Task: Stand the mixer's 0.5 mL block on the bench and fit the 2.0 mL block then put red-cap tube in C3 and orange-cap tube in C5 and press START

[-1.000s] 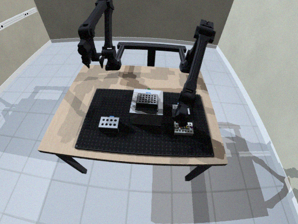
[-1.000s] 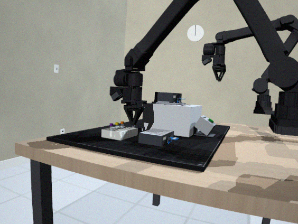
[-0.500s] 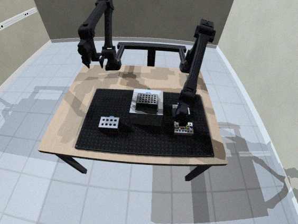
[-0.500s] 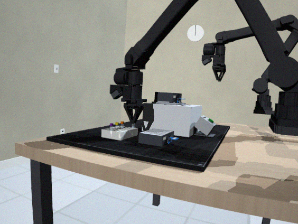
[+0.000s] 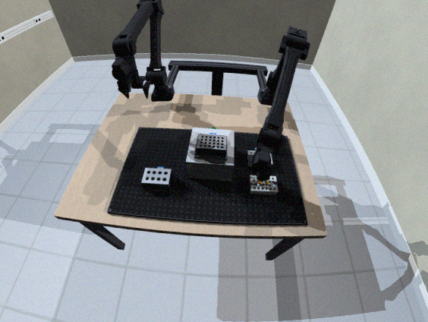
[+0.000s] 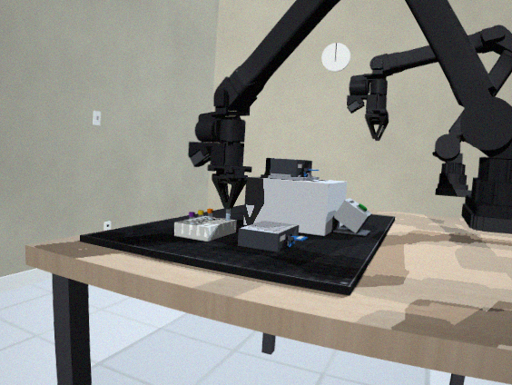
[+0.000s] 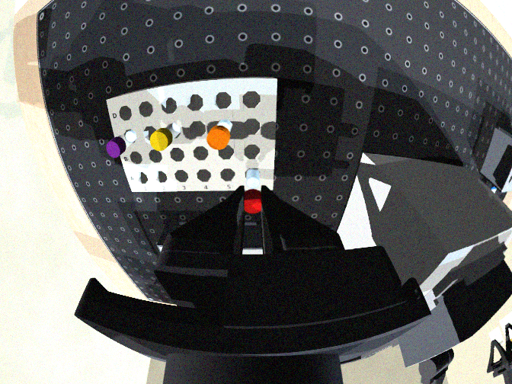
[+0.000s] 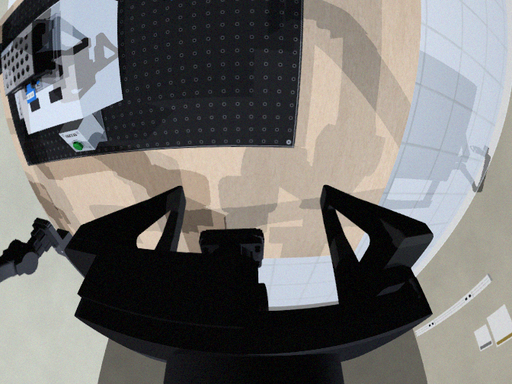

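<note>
A round clock [image 6: 336, 57] hangs (plainly enough) on the beige wall [image 6: 281, 27].

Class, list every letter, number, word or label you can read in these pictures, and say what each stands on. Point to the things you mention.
"D", "B", "A": row letters on the tube rack [image 5: 263, 191] [image 6: 191, 229] [image 7: 264, 88], "A" faint.
"1", "2", "3", "4", "5": its column numbers, "1" and "2" faint.
Too blurred to read: the print on the green-button box [image 6: 351, 214] [image 8: 85, 131] and the mounted block's blue lever [image 5: 213, 134] [image 6: 313, 170] [image 8: 30, 94].
</note>
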Controlling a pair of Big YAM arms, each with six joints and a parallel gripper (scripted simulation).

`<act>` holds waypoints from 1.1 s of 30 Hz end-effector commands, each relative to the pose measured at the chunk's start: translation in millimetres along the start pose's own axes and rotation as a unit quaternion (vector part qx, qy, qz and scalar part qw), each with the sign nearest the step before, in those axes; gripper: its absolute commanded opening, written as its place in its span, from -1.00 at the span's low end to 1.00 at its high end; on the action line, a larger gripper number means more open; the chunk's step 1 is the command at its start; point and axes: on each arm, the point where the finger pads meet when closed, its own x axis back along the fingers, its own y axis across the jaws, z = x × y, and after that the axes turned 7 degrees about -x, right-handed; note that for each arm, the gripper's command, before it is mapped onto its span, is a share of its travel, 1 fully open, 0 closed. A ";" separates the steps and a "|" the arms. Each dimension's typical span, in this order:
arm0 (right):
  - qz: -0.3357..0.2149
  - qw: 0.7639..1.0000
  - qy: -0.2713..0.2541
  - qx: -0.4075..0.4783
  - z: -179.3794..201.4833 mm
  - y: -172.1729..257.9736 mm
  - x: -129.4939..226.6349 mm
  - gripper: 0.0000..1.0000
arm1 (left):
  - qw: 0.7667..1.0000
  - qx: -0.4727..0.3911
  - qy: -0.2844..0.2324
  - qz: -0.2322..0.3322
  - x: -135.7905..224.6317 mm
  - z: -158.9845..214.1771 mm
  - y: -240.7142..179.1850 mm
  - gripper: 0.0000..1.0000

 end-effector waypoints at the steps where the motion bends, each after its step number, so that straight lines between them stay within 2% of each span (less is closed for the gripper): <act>1: 0.000 1.000 -0.029 -0.002 -18.8 0.8 21.0 1.00 | 1.000 0.001 -0.015 0.001 11.6 -14.7 -6.4 -0.82; 8: 0.000 0.999 -0.034 -0.003 -22.0 0.6 24.8 1.00 | 1.000 0.000 -0.006 0.000 14.3 -3.0 -5.0 -0.82; 33: -0.001 0.999 -0.043 -0.003 -27.6 0.4 31.2 1.00 | 1.000 0.001 -0.019 0.001 32.5 -15.9 -6.0 -0.82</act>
